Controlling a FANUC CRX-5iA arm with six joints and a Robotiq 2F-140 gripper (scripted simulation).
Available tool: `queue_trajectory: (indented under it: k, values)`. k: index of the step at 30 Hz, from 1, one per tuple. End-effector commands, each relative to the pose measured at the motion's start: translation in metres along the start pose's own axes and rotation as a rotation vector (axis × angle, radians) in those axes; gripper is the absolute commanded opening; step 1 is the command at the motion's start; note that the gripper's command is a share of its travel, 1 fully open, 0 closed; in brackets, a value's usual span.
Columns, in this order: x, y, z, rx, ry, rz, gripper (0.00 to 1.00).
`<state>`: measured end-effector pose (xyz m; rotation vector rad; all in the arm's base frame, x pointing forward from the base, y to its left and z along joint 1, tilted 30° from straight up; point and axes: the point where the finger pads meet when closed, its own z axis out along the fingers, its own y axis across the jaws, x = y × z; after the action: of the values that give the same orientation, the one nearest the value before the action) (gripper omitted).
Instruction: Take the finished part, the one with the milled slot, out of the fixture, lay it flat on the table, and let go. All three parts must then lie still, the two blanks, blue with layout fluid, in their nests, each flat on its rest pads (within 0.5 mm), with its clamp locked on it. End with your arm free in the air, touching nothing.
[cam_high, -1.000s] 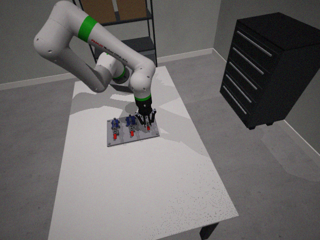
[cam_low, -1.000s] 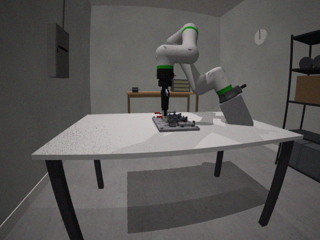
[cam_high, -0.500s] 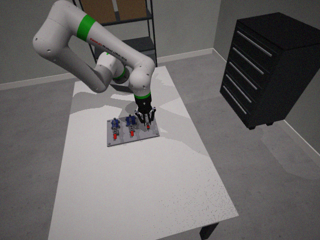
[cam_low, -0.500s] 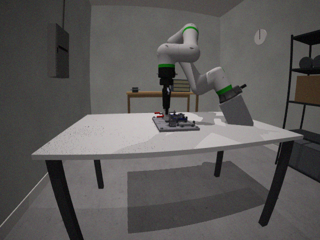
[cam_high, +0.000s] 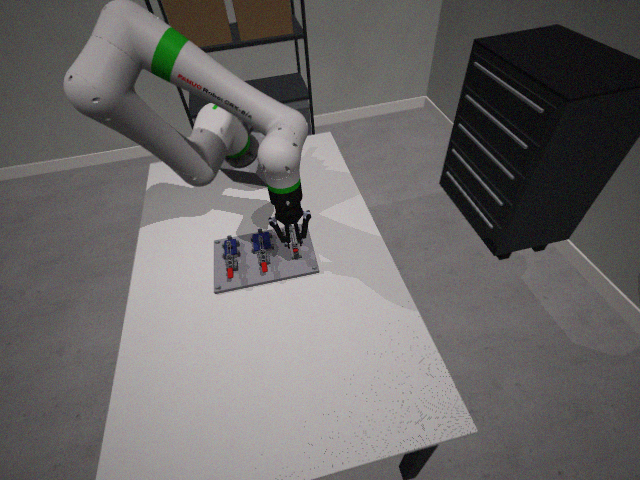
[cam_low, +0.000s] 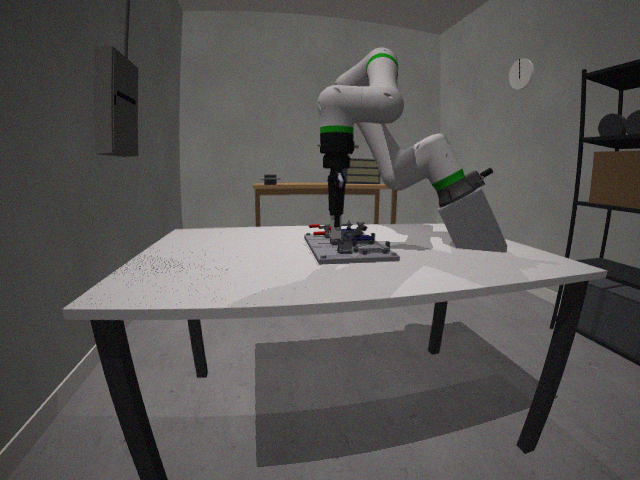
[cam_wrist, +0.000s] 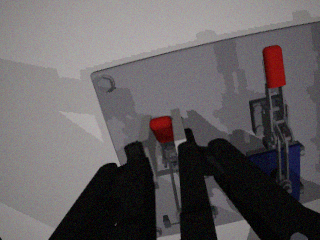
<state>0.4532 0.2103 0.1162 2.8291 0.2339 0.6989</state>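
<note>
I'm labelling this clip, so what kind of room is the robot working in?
Probably a small workshop or machining cell: a clamping fixture plate on a white table, a black tool-drawer cabinet, and a metal shelf rack with boxes.

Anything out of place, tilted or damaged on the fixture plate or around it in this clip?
Nothing stands out. The fixture plate lies flat on the table, both blue blanks sit under their clamps, and the gripper straddles the third clamp's lever.
</note>
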Motion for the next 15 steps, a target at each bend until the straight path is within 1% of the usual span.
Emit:
queue_trajectory:
  k: [1, 15]
  values:
    - [-0.0024, -0.0002, -0.0010, 0.000, 0.000, 0.000, 0.11]
    - [-0.0115, -0.0002, -0.0031, 0.000, 0.000, 0.000, 0.11]
